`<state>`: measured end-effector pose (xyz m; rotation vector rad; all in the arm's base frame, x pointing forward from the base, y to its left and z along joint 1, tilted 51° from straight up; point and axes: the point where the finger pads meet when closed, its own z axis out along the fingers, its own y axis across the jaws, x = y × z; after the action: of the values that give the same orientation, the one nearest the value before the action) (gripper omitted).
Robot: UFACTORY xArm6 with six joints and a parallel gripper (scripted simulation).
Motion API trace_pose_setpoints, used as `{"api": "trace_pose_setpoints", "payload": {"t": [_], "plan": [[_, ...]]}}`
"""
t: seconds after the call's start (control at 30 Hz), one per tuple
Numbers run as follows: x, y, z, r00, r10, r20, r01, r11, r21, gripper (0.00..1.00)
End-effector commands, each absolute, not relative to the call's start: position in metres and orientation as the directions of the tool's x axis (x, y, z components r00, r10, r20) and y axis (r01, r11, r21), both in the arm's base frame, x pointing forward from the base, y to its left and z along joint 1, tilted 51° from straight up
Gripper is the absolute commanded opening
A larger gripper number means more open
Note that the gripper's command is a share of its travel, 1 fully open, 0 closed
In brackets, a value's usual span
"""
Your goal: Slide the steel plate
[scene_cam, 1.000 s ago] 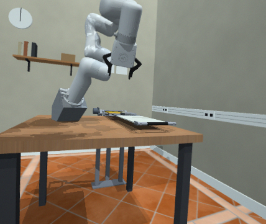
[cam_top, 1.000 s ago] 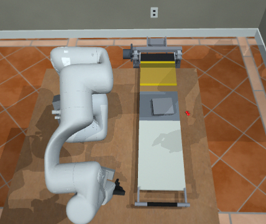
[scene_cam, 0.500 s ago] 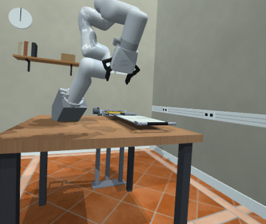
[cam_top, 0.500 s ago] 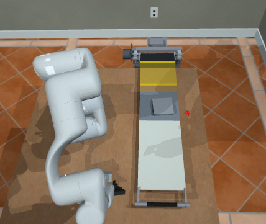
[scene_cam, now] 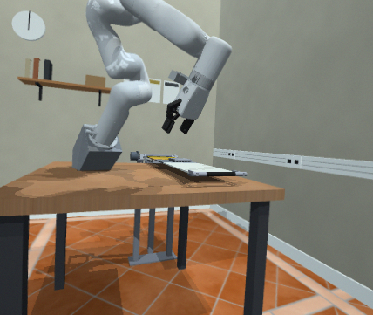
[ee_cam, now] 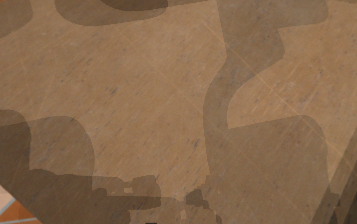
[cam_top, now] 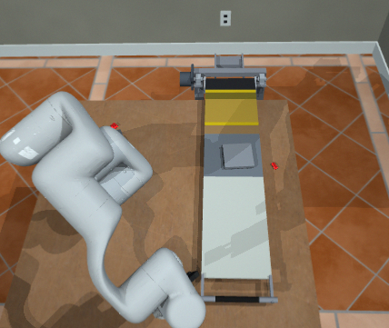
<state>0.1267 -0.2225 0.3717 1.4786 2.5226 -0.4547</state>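
From the top, the steel plate (cam_top: 238,155) lies flat on the grey patch at mid-frame of the tray (cam_top: 235,223), below the yellow band (cam_top: 231,107) and well apart from it. My arm (cam_top: 84,191) fills the left side over the counter (cam_top: 166,182).

From the exterior, my jaws (scene_cam: 175,123) hang released and empty at centre frame, above the tray's near end.

My wrist view shows only shadowed counter wood

Tool (scene_cam: 176,122) open, empty, aloft.
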Motion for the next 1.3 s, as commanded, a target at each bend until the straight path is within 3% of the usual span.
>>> {"api": "trace_pose_setpoints", "payload": {"t": [0.0,0.17,0.23,0.57,1.27], "plan": [[0.162,-0.239,0.376,-0.676,0.657,-0.333,0.735,0.575,-0.359,1.0],[0.183,-0.241,0.379,-0.756,0.562,-0.337,0.654,0.623,-0.429,1.0],[0.224,-0.237,0.385,-0.867,0.373,-0.332,0.498,0.678,-0.541,1.0],[0.311,-0.2,0.397,-0.961,-0.041,-0.275,0.178,0.668,-0.723,1.0],[0.323,-0.222,0.379,-0.96,-0.059,-0.273,0.167,0.662,-0.731,1.0]]}}
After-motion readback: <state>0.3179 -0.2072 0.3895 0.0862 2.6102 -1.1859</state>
